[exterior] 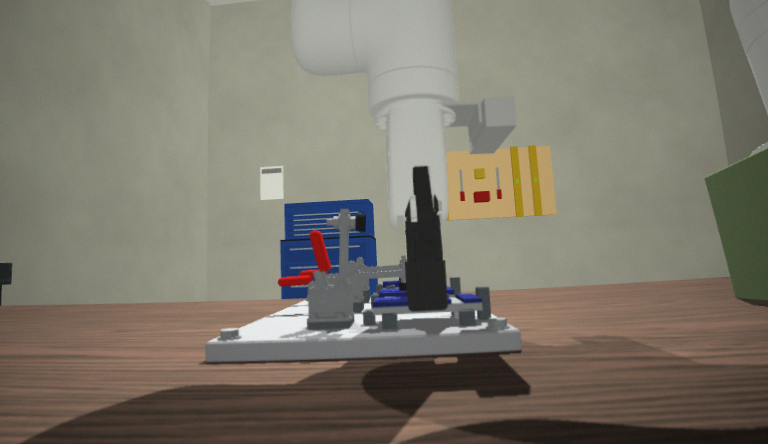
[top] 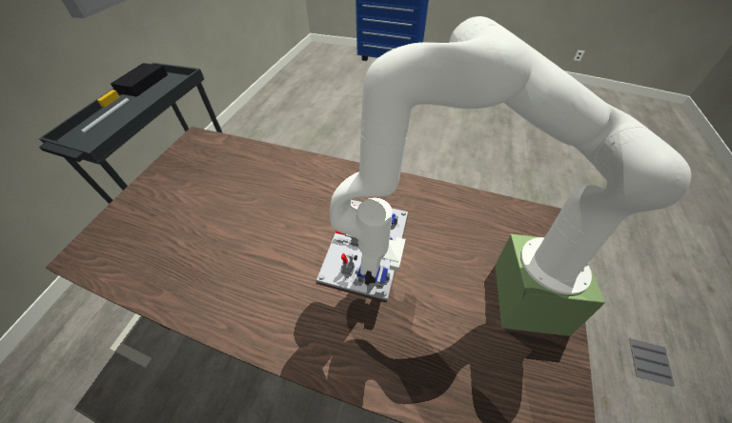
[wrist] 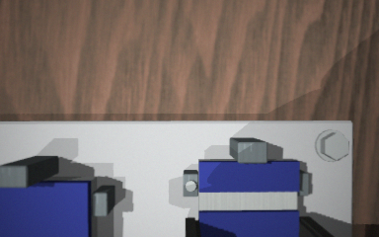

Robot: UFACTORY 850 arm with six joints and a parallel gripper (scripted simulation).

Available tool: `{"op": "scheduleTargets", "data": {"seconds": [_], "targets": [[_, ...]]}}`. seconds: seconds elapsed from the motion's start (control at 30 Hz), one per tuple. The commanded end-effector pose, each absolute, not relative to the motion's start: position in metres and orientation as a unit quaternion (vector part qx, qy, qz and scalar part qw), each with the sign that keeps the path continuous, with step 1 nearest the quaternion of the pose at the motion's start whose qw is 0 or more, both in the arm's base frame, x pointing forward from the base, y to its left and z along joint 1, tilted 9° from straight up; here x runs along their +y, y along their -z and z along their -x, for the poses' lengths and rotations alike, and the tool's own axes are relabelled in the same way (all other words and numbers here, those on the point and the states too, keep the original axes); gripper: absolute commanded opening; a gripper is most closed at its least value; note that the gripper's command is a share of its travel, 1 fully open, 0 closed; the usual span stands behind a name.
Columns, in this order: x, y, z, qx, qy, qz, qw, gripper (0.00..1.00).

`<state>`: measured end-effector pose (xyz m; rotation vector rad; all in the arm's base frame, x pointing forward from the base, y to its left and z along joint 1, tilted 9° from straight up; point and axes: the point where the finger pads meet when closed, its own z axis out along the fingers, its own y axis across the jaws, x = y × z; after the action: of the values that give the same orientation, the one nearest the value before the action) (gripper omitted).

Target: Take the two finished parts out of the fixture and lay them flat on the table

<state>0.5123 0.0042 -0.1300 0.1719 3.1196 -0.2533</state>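
Note:
My gripper (top: 369, 278) (exterior: 427, 302) (wrist: 250, 230) points down at the fixture's near end, with its fingers shut on the two sides of a finished part (top: 382, 274) (exterior: 390, 301) (wrist: 249, 175). This part is blue, with a pale milled slot across it, and lies level among the grey locating blocks. The fixture plate (top: 330, 275) (exterior: 362, 346) (wrist: 148, 148) is light grey. Another blue workpiece (wrist: 44, 209) shows at the wrist view's left edge; no slot is visible on its shown portion. The remaining workpieces are largely hidden by the arm and gripper.
A toggle clamp (exterior: 331, 300) with a grey body stands left of the held part. A clamp arm (exterior: 344, 247) stands upright; another clamp arm (exterior: 385, 271) reaches level behind my gripper. Red handles (top: 344, 258) (exterior: 320, 249) stick up at the left. A bolt head (wrist: 333, 145) marks the plate corner.

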Motion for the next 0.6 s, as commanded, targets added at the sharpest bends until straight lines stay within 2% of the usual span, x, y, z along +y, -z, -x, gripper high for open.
{"op": "scheduleTargets", "data": {"seconds": [0.0,0.57], "targets": [[0.005,0.126,-0.513,0.995,0.081,-0.055,0.004,0.00],[0.007,0.111,-0.513,0.995,0.081,-0.055,0.004,0.00]]}}
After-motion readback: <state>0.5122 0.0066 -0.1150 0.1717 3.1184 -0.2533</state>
